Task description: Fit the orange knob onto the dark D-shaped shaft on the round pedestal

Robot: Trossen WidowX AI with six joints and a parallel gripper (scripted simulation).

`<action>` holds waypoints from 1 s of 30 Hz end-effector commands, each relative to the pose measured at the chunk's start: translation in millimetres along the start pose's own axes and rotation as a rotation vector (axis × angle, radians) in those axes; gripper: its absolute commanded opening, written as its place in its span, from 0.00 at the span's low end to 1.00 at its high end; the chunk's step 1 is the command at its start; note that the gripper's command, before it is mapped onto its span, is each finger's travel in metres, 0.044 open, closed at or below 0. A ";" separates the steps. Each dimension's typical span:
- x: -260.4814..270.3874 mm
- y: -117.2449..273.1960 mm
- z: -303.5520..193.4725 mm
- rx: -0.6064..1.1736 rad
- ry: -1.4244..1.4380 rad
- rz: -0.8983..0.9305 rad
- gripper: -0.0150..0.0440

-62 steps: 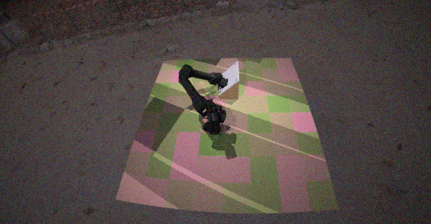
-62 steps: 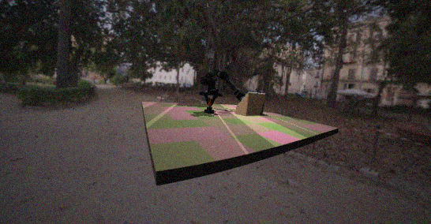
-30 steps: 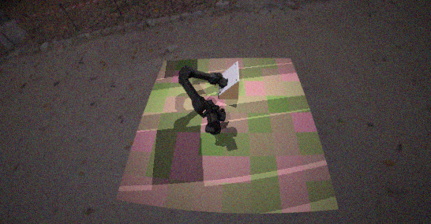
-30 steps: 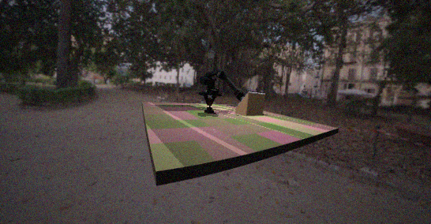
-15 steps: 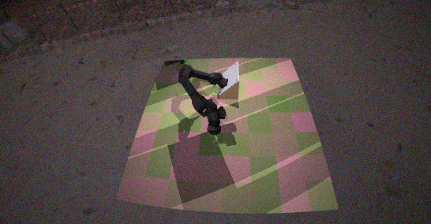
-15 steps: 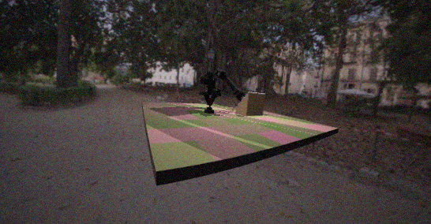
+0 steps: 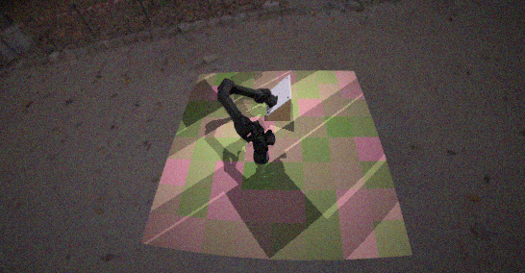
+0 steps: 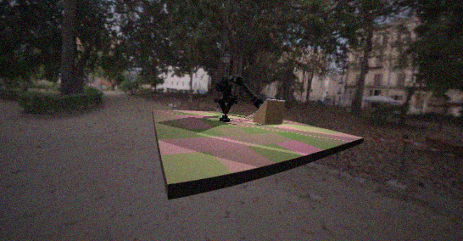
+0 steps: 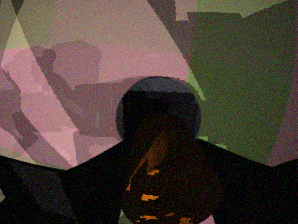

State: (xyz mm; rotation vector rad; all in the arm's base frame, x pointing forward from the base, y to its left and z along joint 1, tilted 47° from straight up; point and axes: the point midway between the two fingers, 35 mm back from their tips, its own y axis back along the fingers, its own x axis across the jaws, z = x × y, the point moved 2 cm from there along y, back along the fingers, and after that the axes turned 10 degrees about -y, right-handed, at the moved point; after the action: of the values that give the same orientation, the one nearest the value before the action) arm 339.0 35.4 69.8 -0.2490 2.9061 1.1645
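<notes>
The orange knob (image 9: 170, 192) is mostly in shadow in the wrist view, with a few bright orange patches. My gripper (image 9: 162, 145) (image 8: 225, 113) is shut on it, with a dark finger on each side. The round pedestal (image 9: 159, 84) is dark blue-grey and shows just beyond the knob, which overlaps its near part. It is also a small dark shape in the exterior view (image 8: 225, 119), directly under the gripper. The D-shaped shaft cannot be seen. The knob cannot be made out in either the top or the exterior view, and its height over the pedestal and the flat sides' alignment cannot be told.
A box with a sloped white top (image 7: 283, 92) and tan sides (image 8: 273, 112) stands behind the gripper, near the arm's base. The patchwork table top (image 7: 327, 236) (image 8: 191, 166) carries pink and green patches, pale stripes and large dark shadows.
</notes>
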 end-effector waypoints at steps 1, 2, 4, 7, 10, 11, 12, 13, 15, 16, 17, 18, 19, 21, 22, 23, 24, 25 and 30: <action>-1.4 -0.3 -0.1 0.000 0.002 -0.003 0.25; -1.4 -0.3 -0.1 0.000 0.002 -0.003 0.25; -1.7 1.9 0.0 0.000 0.002 -0.003 0.25; -2.6 3.7 -0.3 0.000 0.002 -0.003 0.25; -3.0 4.5 -0.5 0.000 0.028 -0.003 0.25; -3.0 4.8 -0.5 0.000 0.056 -0.003 0.25; -3.2 5.1 -0.6 0.000 0.088 -0.003 0.25; -3.5 5.4 -0.8 0.000 0.126 -0.003 0.25; -4.9 6.0 -1.4 0.000 0.201 -0.003 0.25; -5.4 6.0 -1.6 0.000 0.209 -0.003 0.25; -6.2 5.9 -1.7 0.000 0.212 -0.003 0.25; -6.9 5.8 -1.8 0.000 0.212 -0.003 0.25; -7.0 5.5 -1.8 0.000 0.212 -0.003 0.25; -6.6 2.3 -1.9 0.000 0.212 -0.003 0.25; -6.3 1.6 -2.0 0.000 0.212 -0.003 0.25; -6.1 1.1 -1.9 0.000 0.212 -0.003 0.25; -6.4 0.5 -2.1 0.000 0.212 -0.003 0.25; -6.8 -0.2 -2.3 0.001 0.212 -0.003 0.25; -7.0 0.1 -2.4 0.000 0.212 -0.003 0.25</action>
State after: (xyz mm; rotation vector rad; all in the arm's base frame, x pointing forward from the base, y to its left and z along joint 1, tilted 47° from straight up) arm 344.4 35.0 71.7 -0.3919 3.0844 1.2104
